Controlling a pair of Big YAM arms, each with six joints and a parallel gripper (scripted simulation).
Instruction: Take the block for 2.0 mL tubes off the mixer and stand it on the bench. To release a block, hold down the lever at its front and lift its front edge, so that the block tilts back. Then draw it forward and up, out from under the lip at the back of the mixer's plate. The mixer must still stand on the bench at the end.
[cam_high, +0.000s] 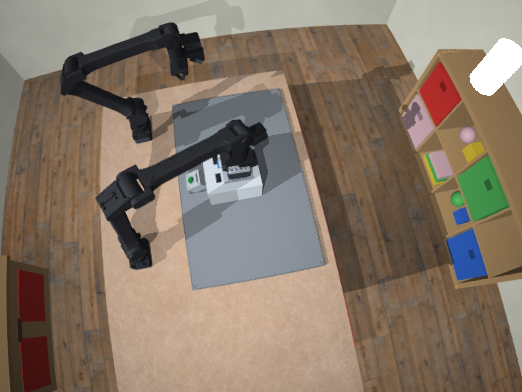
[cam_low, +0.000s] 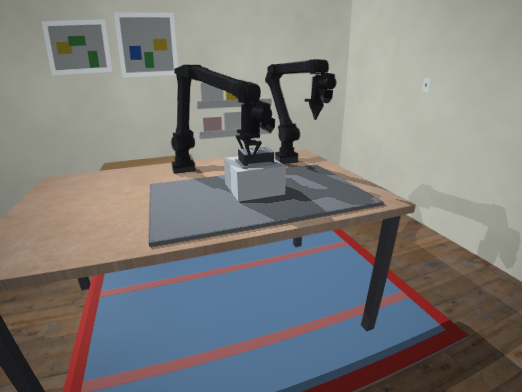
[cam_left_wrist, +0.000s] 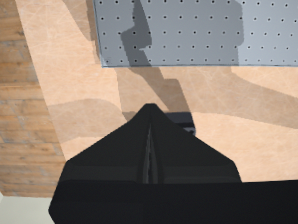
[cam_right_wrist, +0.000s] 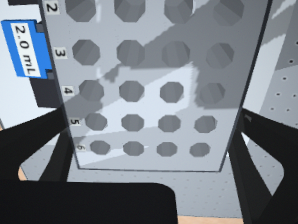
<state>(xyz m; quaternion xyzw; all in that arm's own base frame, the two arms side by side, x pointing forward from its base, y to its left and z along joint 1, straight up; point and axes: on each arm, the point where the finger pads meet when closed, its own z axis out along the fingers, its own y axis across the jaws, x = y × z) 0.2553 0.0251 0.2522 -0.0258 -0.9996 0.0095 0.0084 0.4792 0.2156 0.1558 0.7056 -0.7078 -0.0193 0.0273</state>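
The block for 2.0 mL tubes is a grey block with rows of holes, on top of the white mixer. No tilt of it is plain to see. Its blue "2.0 mL" label is at the left in the right wrist view. My right gripper points down and is shut on the block, one finger at each side. The lever and the back lip cannot be made out. My left gripper is shut and empty, high up and away from the mixer.
A small white box with a green button stands close beside the mixer. The mixer stands on a grey perforated mat on the wooden table. The right arm reaches over the mat.
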